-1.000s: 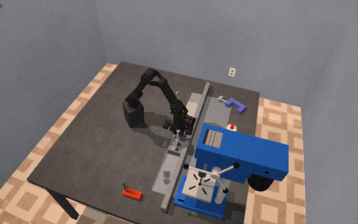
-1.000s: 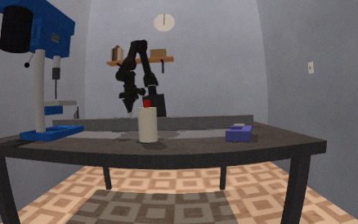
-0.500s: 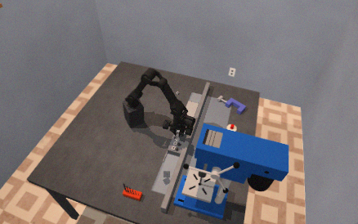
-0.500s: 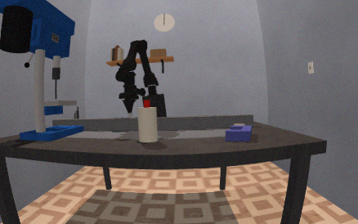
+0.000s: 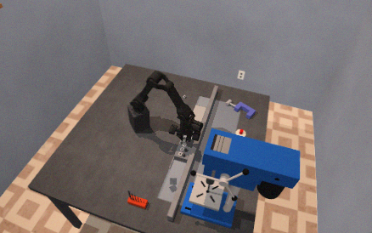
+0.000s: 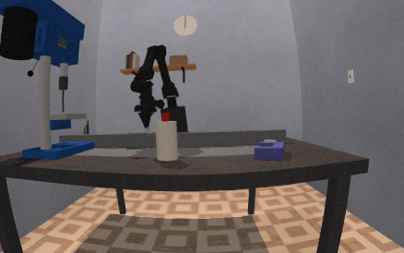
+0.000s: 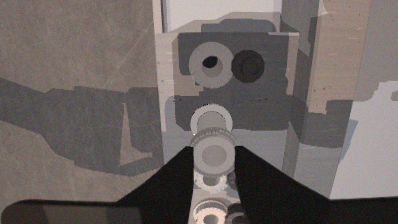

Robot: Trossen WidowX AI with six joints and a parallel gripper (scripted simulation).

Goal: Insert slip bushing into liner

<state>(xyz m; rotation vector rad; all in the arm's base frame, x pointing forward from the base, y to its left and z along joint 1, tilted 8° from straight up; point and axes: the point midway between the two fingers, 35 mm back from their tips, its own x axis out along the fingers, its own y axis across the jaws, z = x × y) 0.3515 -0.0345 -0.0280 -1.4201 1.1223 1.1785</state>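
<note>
In the wrist view my gripper (image 7: pixel 213 154) is shut on the slip bushing (image 7: pixel 213 145), a grey cylinder with a knurled head, held upright between the two black fingers above the jig. Ahead of it lies the dark sliding plate (image 7: pixel 235 80) with a grey liner ring (image 7: pixel 214 65) and a dark hole (image 7: pixel 248 65) beside it. More bushing rings (image 7: pixel 212 210) sit in the jig below the fingers. In the top view the gripper (image 5: pixel 185 137) hangs over the jig strip (image 5: pixel 181 155) next to the long fence. In the exterior view the gripper (image 6: pixel 145 121) is above table level.
A blue drill press (image 5: pixel 239 167) stands right of the fence (image 5: pixel 194 153). A purple clamp (image 5: pixel 245 109) lies at the back right, a red drill-bit case (image 5: pixel 137 201) at the front. A white cylinder with a red button (image 6: pixel 166 139) stands near the table's edge.
</note>
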